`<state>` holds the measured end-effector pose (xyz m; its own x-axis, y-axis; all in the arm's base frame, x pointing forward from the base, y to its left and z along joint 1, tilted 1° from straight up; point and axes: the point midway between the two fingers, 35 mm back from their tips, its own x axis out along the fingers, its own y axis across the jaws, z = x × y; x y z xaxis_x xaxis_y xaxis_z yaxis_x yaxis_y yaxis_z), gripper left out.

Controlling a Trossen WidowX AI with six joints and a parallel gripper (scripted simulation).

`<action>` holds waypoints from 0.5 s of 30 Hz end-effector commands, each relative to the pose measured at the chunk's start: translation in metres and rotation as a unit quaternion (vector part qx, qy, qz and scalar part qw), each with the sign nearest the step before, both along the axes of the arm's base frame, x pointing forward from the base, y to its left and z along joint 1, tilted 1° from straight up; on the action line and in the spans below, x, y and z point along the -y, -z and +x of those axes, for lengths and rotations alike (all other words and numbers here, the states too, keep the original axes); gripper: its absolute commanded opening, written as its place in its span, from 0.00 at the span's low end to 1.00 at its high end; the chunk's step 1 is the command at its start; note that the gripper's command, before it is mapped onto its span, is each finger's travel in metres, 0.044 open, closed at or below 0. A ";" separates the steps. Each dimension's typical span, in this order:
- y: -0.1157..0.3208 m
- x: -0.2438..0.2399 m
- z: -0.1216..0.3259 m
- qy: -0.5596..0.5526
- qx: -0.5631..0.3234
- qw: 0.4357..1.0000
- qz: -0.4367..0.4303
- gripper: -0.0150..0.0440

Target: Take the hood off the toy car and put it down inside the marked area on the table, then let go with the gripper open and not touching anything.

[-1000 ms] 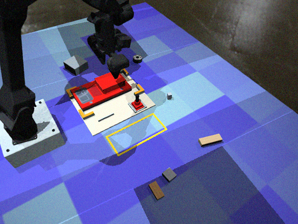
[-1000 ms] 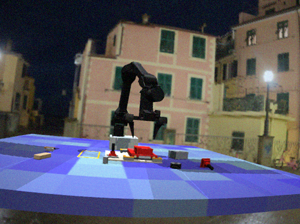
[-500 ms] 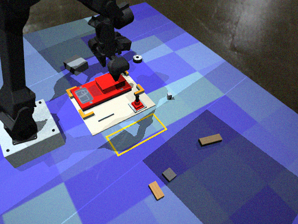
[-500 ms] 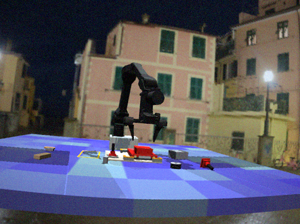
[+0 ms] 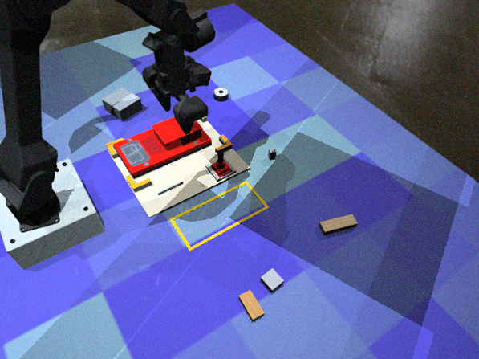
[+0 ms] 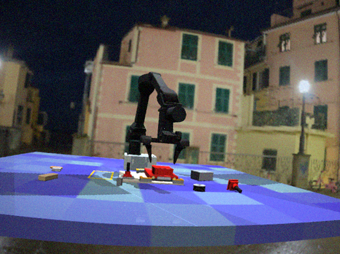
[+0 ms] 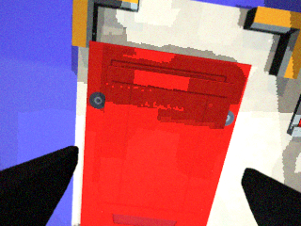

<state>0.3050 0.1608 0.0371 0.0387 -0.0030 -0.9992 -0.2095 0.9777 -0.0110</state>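
The toy car (image 5: 162,152) (image 6: 157,177) (image 7: 92,137) is flat and red and lies on the cream board (image 5: 155,202) (image 7: 261,134). Its hood (image 5: 167,132) (image 6: 162,170) (image 7: 160,155), a raised red block, sits on top of the car. My gripper (image 5: 177,121) (image 6: 162,162) (image 7: 162,164) is open and empty. It points down, a little above the hood, with one finger out to each side of it. The marked area is a yellow outline (image 5: 229,227) (image 6: 100,178) on the table beside the board; nothing lies inside it.
Orange corner brackets (image 5: 139,183) stand around the car. A red base with a black post (image 5: 220,166) (image 6: 127,174) stands on the board near the outline. A grey box (image 5: 122,103) (image 6: 202,175) and a ring (image 5: 221,94) (image 6: 198,187) lie beyond the car. A wooden block (image 5: 338,223) lies farther off.
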 end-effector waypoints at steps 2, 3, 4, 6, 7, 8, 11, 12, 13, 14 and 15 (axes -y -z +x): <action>0.005 0.000 -0.001 0.001 -0.002 1.000 0.000 1.00; 0.006 0.000 -0.001 0.001 -0.002 1.000 0.000 1.00; 0.007 0.000 -0.001 0.001 -0.002 1.000 0.000 1.00; 0.009 0.000 -0.001 0.001 -0.002 1.000 0.000 1.00; 0.009 0.000 -0.001 0.001 -0.002 1.000 0.000 1.00; 0.010 0.000 -0.001 0.001 -0.002 1.000 0.000 1.00; 0.012 0.000 -0.001 0.001 -0.002 1.000 0.000 1.00; 0.012 0.000 -0.001 0.001 -0.002 1.000 0.000 1.00; 0.012 0.000 -0.001 0.001 -0.002 1.000 0.000 1.00; 0.012 0.000 -0.001 0.001 -0.002 1.000 0.000 1.00; 0.013 0.000 -0.001 0.001 -0.002 1.000 0.000 1.00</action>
<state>0.3040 0.1606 0.0260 0.0355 -0.0047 -0.9994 -0.2096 0.9777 -0.0120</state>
